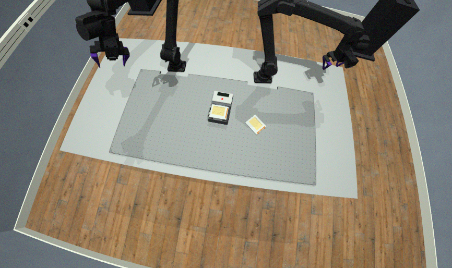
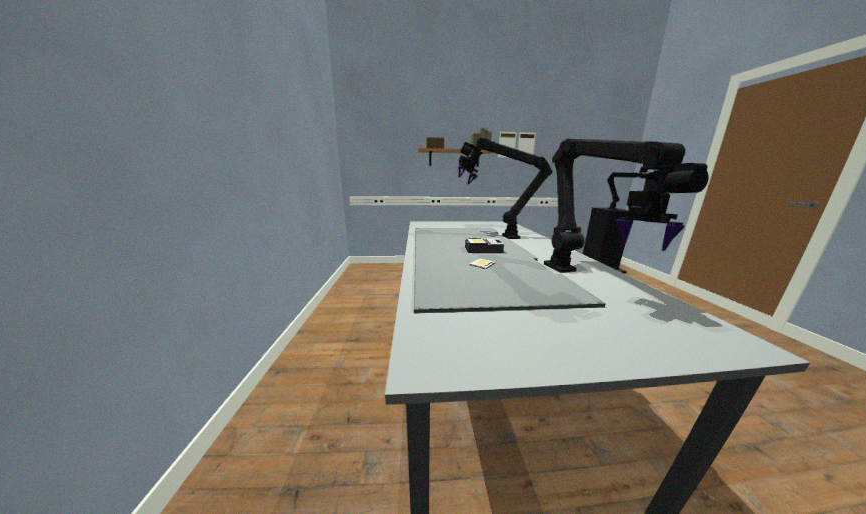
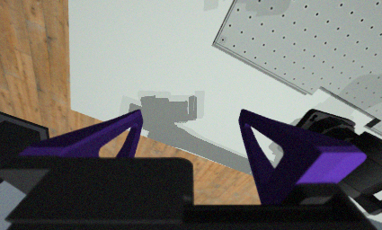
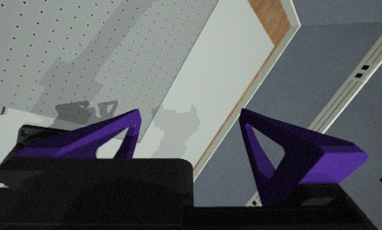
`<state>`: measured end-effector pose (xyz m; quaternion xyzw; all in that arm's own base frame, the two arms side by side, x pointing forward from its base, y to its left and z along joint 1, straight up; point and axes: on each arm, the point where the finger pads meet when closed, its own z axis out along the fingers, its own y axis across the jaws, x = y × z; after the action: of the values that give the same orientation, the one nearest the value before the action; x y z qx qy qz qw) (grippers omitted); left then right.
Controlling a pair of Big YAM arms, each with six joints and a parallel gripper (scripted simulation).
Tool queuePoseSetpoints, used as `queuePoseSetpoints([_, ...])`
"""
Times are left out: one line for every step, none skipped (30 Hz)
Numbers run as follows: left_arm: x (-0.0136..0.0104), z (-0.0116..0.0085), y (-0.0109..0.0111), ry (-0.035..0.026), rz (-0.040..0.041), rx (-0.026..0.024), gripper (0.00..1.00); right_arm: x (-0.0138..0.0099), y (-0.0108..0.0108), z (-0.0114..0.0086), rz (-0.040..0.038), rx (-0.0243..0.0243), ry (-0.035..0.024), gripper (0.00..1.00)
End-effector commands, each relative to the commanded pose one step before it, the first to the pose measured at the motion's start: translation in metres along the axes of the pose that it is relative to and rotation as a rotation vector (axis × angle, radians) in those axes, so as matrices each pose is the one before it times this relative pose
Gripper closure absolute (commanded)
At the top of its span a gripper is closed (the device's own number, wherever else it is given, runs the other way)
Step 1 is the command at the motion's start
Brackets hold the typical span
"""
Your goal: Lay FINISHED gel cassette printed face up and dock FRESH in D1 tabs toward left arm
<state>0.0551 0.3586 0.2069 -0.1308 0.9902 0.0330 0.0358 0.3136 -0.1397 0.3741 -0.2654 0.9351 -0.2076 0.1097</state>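
Note:
The dock D1 stands on the deck, with a white end bearing a dark display and a red dot. FINISHED, white-edged with a yellow face, sits in its bay; an orange strip shows on the side nearer my left arm. FRESH lies apart on the deck, turned at an angle, yellow face up; its comb is too small to make out. My left gripper and right gripper are open and empty, raised far from both cassettes.
The perforated deck lies on the white table, with a low raised edge. The arm bases stand along the table's side behind the deck. FRESH lies on the left arm's side of D1, with a gap between them.

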Motion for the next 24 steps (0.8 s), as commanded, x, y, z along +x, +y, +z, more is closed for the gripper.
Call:
queuePoseSetpoints([-0.00091, -0.00341, 0.00167, -0.00379, 0.00049, -0.00883, 0.0, -0.00054, -0.00184, -0.00308, 0.00197, 0.00688, -0.00527, 0.0])
queuePoseSetpoints([0.0, 0.0, 0.0, 0.0, 0.0, 0.0, 0.0, 0.0, 0.0, 0.0, 0.0, 0.0, 0.0, 0.0])
queuePoseSetpoints([0.0, 0.0, 0.0, 0.0, 0.0, 0.0, 0.0, 0.0, 0.0, 0.0, 0.0, 0.0, 0.0, 0.0])
queuePoseSetpoints([0.0, 0.0, 0.0, 0.0, 0.0, 0.0, 0.0, 0.0, 0.0, 0.0, 0.0, 0.0, 0.0, 0.0])
queuePoseSetpoints([0.0, 0.0, 0.0, 0.0, 0.0, 0.0, 0.0, 0.0, 0.0, 0.0, 0.0, 0.0, 0.0, 0.0])
queuePoseSetpoints([0.0, 0.0, 0.0, 0.0, 0.0, 0.0, 0.0, 0.0, 0.0, 0.0, 0.0, 0.0, 0.0, 0.0])
queuePoseSetpoints([0.0, 0.0, 0.0, 0.0, 0.0, 0.0, 0.0, 0.0, 0.0, 0.0, 0.0, 0.0, 0.0, 0.0])
queuePoseSetpoints([0.0, 0.0, 0.0, 0.0, 0.0, 0.0, 0.0, 0.0, 0.0, 0.0, 0.0, 0.0, 0.0, 0.0])
queuePoseSetpoints([0.0, 0.0, 0.0, 0.0, 0.0, 0.0, 0.0, 0.0, 0.0, 0.0, 0.0, 0.0, 0.0, 0.0])
queuePoseSetpoints([0.0, 0.0, 0.0, 0.0, 0.0, 0.0, 0.0, 0.0, 0.0, 0.0, 0.0, 0.0, 0.0, 0.0])
queuePoseSetpoints([0.0, 0.0, 0.0, 0.0, 0.0, 0.0, 0.0, 0.0, 0.0, 0.0, 0.0, 0.0, 0.0, 0.0])
queuePoseSetpoints([0.0, 0.0, 0.0, 0.0, 0.0, 0.0, 0.0, 0.0, 0.0, 0.0, 0.0, 0.0, 0.0, 0.0])
queuePoseSetpoints([0.0, 0.0, 0.0, 0.0, 0.0, 0.0, 0.0, 0.0, 0.0, 0.0, 0.0, 0.0, 0.0, 0.0])
queuePoseSetpoints([0.0, 0.0, 0.0, 0.0, 0.0, 0.0, 0.0, 0.0, 0.0, 0.0, 0.0, 0.0, 0.0, 0.0])
queuePoseSetpoints([0.0, 0.0, 0.0, 0.0, 0.0, 0.0, 0.0, 0.0, 0.0, 0.0, 0.0, 0.0, 0.0, 0.0])
queuePoseSetpoints([0.0, 0.0, 0.0, 0.0, 0.0, 0.0, 0.0, 0.0, 0.0, 0.0, 0.0, 0.0, 0.0, 0.0])
queuePoseSetpoints([0.0, 0.0, 0.0, 0.0, 0.0, 0.0, 0.0, 0.0, 0.0, 0.0, 0.0, 0.0, 0.0, 0.0])
queuePoseSetpoints([-0.0044, -0.00059, -0.0023, 0.00071, 0.03082, 0.01268, 1.0, 0.0, 0.0, 0.0, 0.0, 0.0, 0.0, 1.0])
queuePoseSetpoints([-0.00447, -0.00057, -0.00217, 0.00049, 0.02144, 0.00882, 1.0, 0.0, 0.0, 0.0, 0.0, 0.0, 0.0, 1.0])
queuePoseSetpoints([-0.00451, -0.00055, -0.00208, 0.0, 0.0, 0.0, 1.0, 0.0, 0.0, 0.0, 0.0, 0.0, 0.0, 1.0])
queuePoseSetpoints([-0.00451, -0.00055, -0.00208, 0.0, 0.0, 0.0, 1.0, 0.0, 0.0, 0.0, 0.0, 0.0, 0.0, 1.0])
queuePoseSetpoints([-0.00451, -0.00055, -0.00208, 0.0, 0.0, 0.0, 1.0, 0.0, 0.0, 0.0, 0.0, 0.0, 0.0, 1.0])
queuePoseSetpoints([-0.00451, -0.00055, -0.00208, 0.0, 0.0, 0.0, 1.0, 0.0, 0.0, 0.0, 0.0, 0.0, 0.0, 1.0])
queuePoseSetpoints([-0.00437, -0.00058, -0.00236, 0.00199, 0.02623, 0.00993, 1.0, 0.0, 0.0, 0.0, 0.0, 0.0, 0.0, 1.0])
